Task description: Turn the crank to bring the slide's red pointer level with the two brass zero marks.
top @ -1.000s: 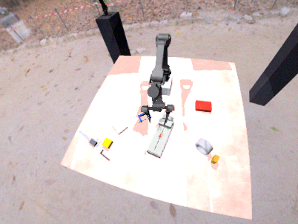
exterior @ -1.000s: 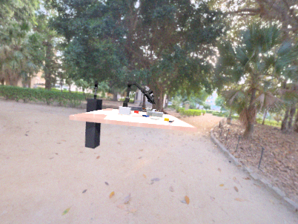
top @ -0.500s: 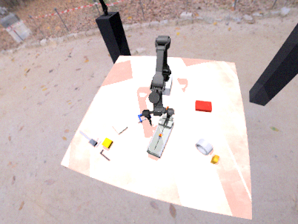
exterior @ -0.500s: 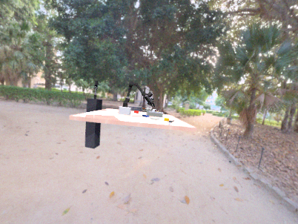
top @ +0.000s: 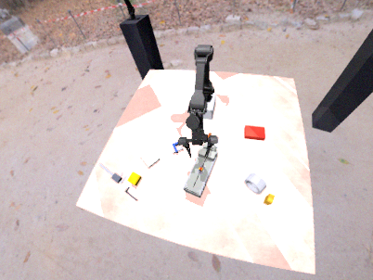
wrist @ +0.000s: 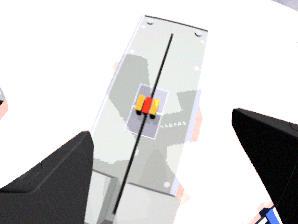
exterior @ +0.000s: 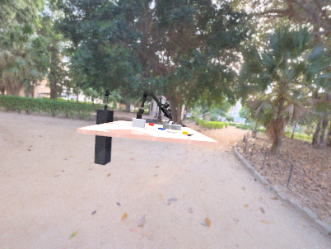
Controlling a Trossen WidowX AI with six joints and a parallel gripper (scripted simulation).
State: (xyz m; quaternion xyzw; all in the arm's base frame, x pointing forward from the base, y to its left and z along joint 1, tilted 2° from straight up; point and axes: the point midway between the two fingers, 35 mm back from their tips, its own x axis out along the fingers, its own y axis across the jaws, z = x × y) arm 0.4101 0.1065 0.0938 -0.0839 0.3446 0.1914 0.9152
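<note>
The machine, a long grey-green box [top: 195, 183] [exterior: 172, 127] [wrist: 185, 65] with a black slot, lies below my gripper. Its red pointer [wrist: 147, 105] sits on the slot between a left brass mark [wrist: 140, 103] and a right brass mark [wrist: 155, 108]; the three look about level, but small offsets are hard to tell. The orange crank handle shows just behind my gripper in the top view and is outside the wrist view. My gripper [top: 199, 151] [wrist: 164, 127] is open and empty, with its fingers above the crank end of the machine. The crank arm is hidden.
A blue bracket [top: 175, 147] and a pale piece [top: 150, 161] lie beside the machine. A yellow block [top: 135, 179], a black bracket [top: 132, 195] and a dark-ended tool [top: 117, 178] lie farther left. A red block [top: 254, 133], grey ring [top: 255, 184] and small yellow piece [top: 269, 199] lie right.
</note>
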